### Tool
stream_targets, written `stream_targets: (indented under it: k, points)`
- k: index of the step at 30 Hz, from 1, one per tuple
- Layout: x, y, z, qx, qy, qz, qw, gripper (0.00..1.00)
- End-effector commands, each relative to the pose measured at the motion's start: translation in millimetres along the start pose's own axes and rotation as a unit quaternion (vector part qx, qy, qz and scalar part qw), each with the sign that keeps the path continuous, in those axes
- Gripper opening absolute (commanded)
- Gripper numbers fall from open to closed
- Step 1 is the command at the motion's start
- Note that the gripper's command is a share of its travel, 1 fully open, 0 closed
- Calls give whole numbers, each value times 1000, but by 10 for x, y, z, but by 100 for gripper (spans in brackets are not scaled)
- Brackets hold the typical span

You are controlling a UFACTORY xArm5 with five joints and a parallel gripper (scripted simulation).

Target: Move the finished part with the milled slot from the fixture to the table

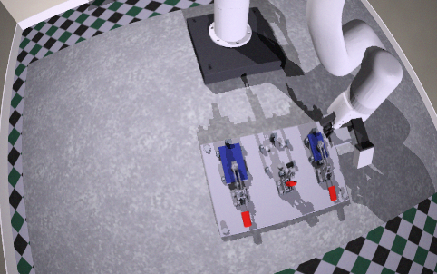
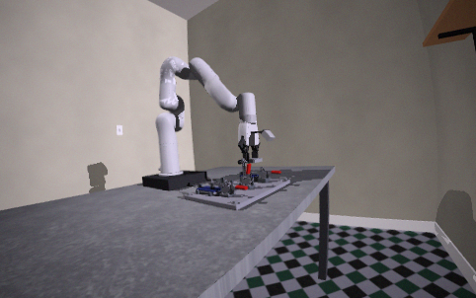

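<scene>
My gripper (image 1: 331, 132) hangs above the right edge of the fixture plate (image 1: 272, 179), shut on a small grey part, the finished part (image 2: 256, 159), which it holds clear above the table. In the side view the gripper (image 2: 249, 150) points straight down. The middle nest (image 1: 282, 159) is empty and its clamp's red handle (image 1: 291, 182) is swung aside. The left blue blank (image 1: 232, 160) and the right blue blank (image 1: 315, 147) lie in their nests under clamps whose red handles (image 1: 246, 219) (image 1: 333, 192) point to the front. The slot on the held part is too small to see.
The arm's dark base plate (image 1: 233, 47) stands at the back of the table. The table's front-right edge (image 2: 296, 212) runs close to the fixture plate. Bare table top lies to the left of the plate and in a narrow strip to its right.
</scene>
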State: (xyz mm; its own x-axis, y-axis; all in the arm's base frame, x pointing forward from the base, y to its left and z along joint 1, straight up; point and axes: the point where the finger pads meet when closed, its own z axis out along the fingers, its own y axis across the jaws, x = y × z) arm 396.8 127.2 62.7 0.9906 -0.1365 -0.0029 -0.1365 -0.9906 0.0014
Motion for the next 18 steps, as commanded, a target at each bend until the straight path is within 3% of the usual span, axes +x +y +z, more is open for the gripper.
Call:
stream_targets:
  k: [1,18]
  points:
    - [18,-237,-10,1,1,0,1000,0]
    - [19,-727,-12,1,1,0,1000,0]
